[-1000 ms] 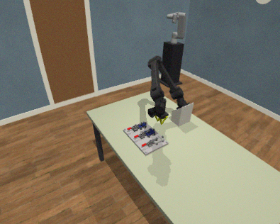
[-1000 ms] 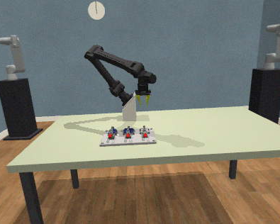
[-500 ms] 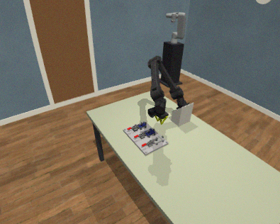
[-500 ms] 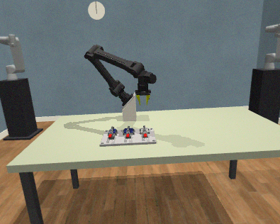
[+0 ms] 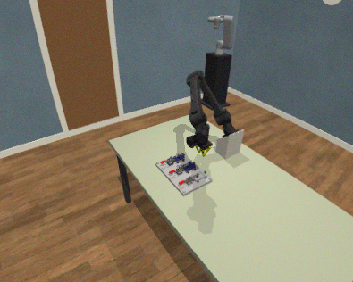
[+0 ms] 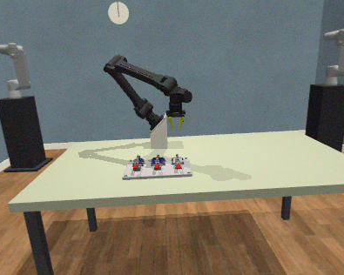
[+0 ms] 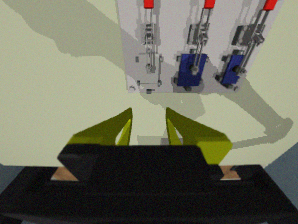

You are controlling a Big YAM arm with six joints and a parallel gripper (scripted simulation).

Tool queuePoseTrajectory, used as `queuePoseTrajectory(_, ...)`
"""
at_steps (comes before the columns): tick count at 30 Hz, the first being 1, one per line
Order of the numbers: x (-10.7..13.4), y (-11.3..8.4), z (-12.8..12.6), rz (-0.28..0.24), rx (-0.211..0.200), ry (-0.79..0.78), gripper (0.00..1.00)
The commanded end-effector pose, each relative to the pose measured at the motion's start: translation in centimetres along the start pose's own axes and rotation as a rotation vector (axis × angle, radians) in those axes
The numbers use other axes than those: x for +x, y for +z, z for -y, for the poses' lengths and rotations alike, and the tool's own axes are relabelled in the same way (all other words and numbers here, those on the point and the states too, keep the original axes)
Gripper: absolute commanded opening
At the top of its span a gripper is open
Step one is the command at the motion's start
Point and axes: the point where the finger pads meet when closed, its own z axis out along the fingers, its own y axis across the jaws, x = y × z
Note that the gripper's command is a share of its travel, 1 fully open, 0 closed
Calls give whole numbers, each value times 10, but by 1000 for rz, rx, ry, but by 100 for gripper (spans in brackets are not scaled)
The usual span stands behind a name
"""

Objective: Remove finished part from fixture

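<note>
The black arm's yellow-fingered tool (image 7: 148, 131) is hovering half-open and empty above the pale green counter (image 5: 274, 210), lining up behind the grey fixture plate (image 7: 131, 60), where the grey slotted part (image 7: 150, 70) is sitting clamped beside two blue blanks (image 7: 190, 70).

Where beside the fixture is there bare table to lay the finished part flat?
The widest free patch lies between the fixture and the far long edge of the table, in the top view. A narrower strip borders the fixture toward the near table edge. It is crowded between the fixture and the white arm base, where the end effector hangs open.
</note>
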Motion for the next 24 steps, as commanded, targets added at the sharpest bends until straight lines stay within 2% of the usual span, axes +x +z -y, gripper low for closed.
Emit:
queuePoseTrajectory(1,-5,-12,-7,22,-10,-4,45)
queuePoseTrajectory(18,-1,-8,-7,13,-3,-9,45)
queuePoseTrajectory(21,2,6,-5,-2,2,-11,45)
queuePoseTrajectory(24,0,12,-1,-11,3,-5,45)
